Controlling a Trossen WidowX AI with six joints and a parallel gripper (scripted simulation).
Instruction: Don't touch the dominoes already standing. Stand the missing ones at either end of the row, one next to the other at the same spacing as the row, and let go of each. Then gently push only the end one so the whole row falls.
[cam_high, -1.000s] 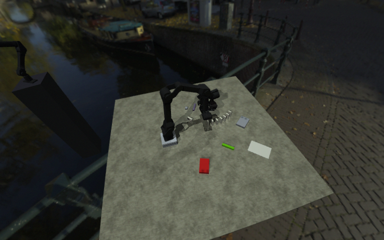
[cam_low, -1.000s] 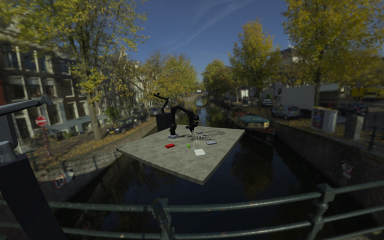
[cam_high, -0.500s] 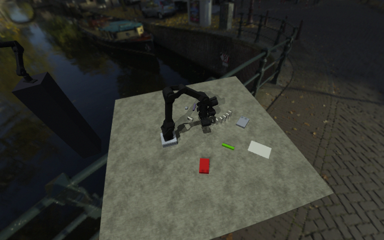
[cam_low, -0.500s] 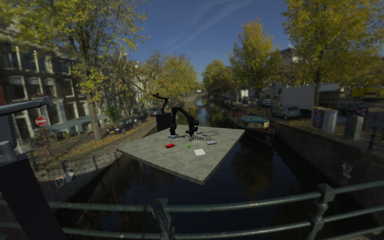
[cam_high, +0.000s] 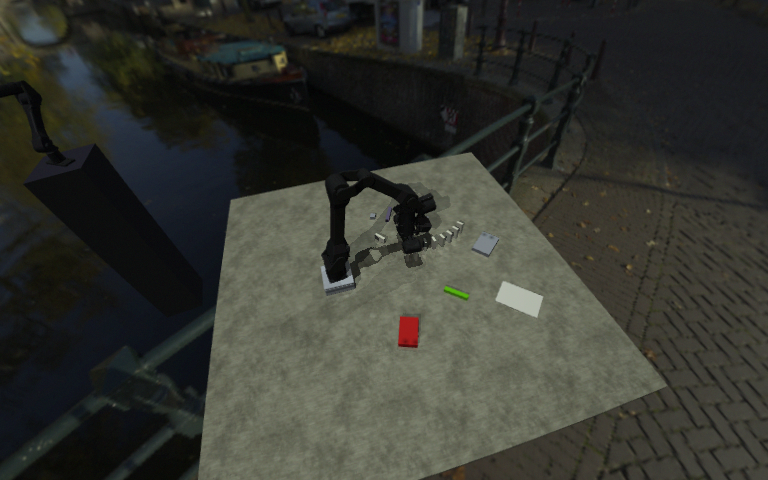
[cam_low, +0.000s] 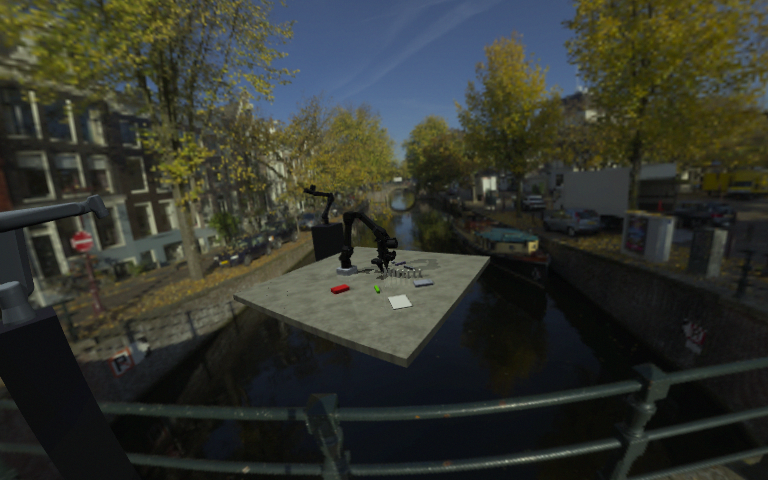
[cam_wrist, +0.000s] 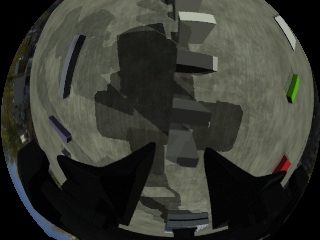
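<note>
My gripper is open, low at the near end of the domino row. A grey domino is between the parted fingertips, with a gap on both sides; its face looks somewhat tilted in the wrist view, and I cannot tell whether it stands freely. Just ahead of it are row dominoes, one in my shadow, another and a pale-topped one. The far end domino stands upright in the top view. A loose white domino lies between the arm's base and the row.
A grey slab lies beyond the row's far end. A green bar, a white card and a red block lie to one side. A purple bar and a small cube lie on the other.
</note>
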